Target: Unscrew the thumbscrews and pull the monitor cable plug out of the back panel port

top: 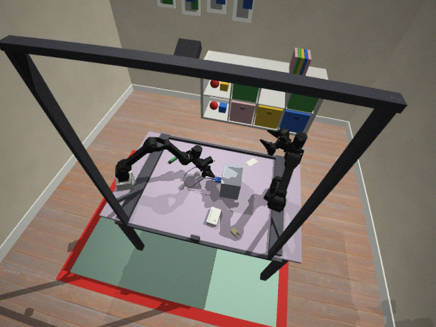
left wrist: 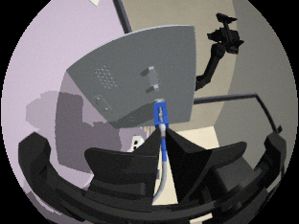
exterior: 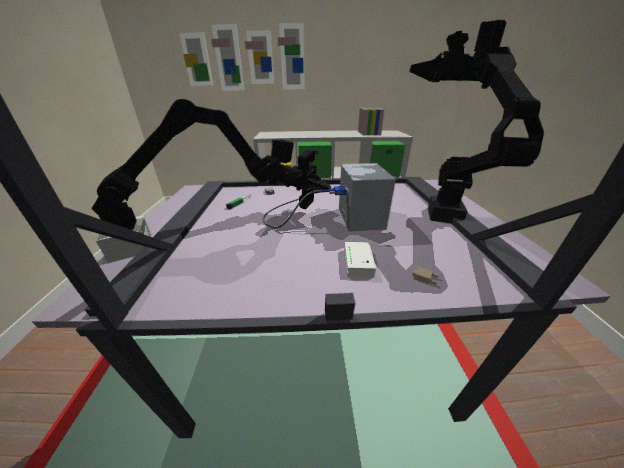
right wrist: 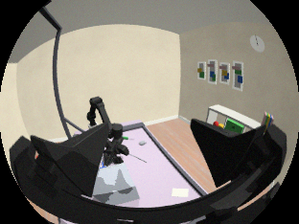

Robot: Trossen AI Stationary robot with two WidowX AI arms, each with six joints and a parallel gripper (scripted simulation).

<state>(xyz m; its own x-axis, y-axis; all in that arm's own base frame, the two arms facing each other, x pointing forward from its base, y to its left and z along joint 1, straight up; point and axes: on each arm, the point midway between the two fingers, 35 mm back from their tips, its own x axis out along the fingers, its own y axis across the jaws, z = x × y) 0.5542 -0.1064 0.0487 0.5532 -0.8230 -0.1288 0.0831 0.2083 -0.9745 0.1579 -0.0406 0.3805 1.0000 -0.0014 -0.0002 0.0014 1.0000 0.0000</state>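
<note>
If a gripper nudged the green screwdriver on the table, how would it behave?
The screwdriver would probably roll, since its handle looks round. It may swing in an arc, its thick handle and thin shaft being unevenly weighted. It should stay stiff, as the shaft looks straight.

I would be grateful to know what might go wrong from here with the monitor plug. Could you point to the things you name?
The left end effector (top: 214,176) (exterior: 328,186) (left wrist: 162,132) is closed at the rear of the blue plug (top: 218,179) (exterior: 340,190) (left wrist: 163,112), so a sideways move could tilt it by the grey box (top: 230,188) (exterior: 370,201) (left wrist: 177,57). The looped cable (exterior: 264,220) (left wrist: 164,177) runs close beneath the fingers and might snag.
</note>
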